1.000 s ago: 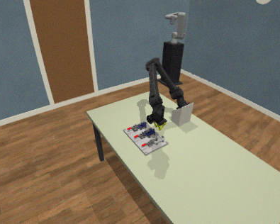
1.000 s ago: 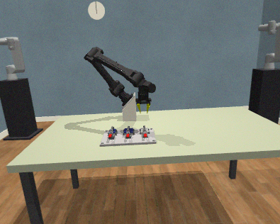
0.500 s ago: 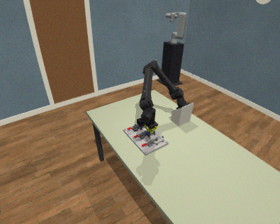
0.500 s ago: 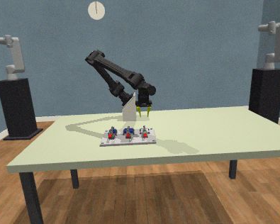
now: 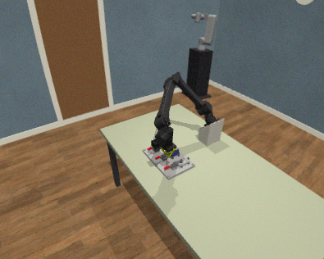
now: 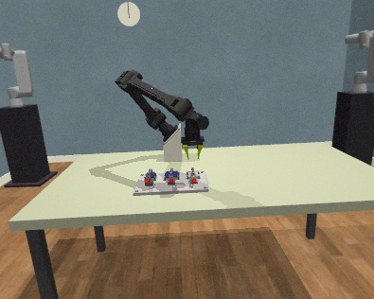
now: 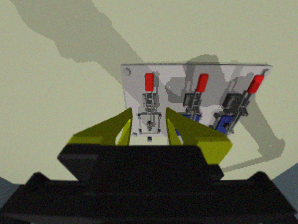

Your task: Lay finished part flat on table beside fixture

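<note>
The fixture plate (image 5: pixel 171 174) (image 6: pixel 159 188) (image 7: pixel 172 72) carries three clamp stations with red handles. The pale finished part (image 7: pixel 143 127) sits in the left station of the wrist view, partly under that station's clamp; its slot is not clearly resolved. One blue blank (image 6: pixel 176 175) (image 7: pixel 178 134) sits in the middle station. The other blue blank (image 6: pixel 152 174) (image 7: pixel 221 125) sits in the station beyond it; both have clamp hardware over them. My gripper (image 5: pixel 169 153) (image 6: pixel 193 157) (image 7: pixel 149 111) is partly open and empty, pointing down above the plate's finished-part end, with yellow fingers either side of that station in the wrist view.
The red handles (image 6: pixel 170 181) (image 7: pixel 202 83) stick out on the plate's side away from my arm base. The pale upright base mount (image 5: pixel 211 133) (image 6: pixel 172 148) stands behind the plate. The table (image 5: pixel 244 197) (image 6: pixel 272 180) extends around the fixture.
</note>
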Controlling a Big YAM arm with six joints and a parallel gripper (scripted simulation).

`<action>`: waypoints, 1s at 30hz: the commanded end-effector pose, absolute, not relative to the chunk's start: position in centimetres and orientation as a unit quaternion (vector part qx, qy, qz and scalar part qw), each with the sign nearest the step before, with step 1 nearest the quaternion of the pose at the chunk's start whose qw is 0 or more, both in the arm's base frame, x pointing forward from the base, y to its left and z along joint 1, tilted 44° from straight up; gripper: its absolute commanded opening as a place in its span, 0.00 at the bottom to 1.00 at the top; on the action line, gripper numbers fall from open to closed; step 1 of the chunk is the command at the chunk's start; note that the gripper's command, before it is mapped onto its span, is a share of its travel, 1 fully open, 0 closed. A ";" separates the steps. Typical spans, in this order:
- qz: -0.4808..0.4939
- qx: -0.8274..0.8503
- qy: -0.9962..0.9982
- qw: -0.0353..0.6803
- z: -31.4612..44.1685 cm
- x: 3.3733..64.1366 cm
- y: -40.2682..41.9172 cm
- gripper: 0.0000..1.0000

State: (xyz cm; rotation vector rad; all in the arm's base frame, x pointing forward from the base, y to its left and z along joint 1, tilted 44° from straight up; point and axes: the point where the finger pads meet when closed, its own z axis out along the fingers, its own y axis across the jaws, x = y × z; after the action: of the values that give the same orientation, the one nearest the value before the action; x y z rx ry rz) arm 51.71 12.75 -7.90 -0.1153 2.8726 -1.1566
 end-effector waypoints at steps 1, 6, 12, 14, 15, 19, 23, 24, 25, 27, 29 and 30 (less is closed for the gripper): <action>-0.379 -0.035 0.925 0.008 -8.7 52.1 11.7 0.45; -0.377 -0.036 0.925 0.011 -9.1 51.9 11.6 0.45; -0.379 -0.037 0.925 0.008 -9.9 51.6 10.8 0.45; -0.379 -0.037 0.925 0.008 -10.3 51.6 10.4 0.45; -0.379 -0.037 0.925 0.008 -10.6 51.6 10.1 0.45; -0.379 -0.037 0.925 0.008 -11.7 51.7 9.0 0.45; -0.379 -0.037 0.925 0.008 -12.7 51.7 8.0 0.45; -0.379 -0.037 0.925 0.008 -12.7 51.7 8.0 0.45; -0.373 -0.031 0.927 0.024 -12.3 53.4 8.4 0.45; -0.379 -0.037 0.925 0.008 -13.7 51.7 7.1 0.45; -0.379 -0.037 0.925 0.008 -14.2 51.8 6.6 0.45; -0.379 -0.037 0.925 0.008 -14.5 51.8 6.3 0.45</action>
State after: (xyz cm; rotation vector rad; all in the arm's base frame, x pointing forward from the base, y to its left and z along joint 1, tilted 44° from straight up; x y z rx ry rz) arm 51.92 7.88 -12.70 -0.0990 2.8725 -1.1651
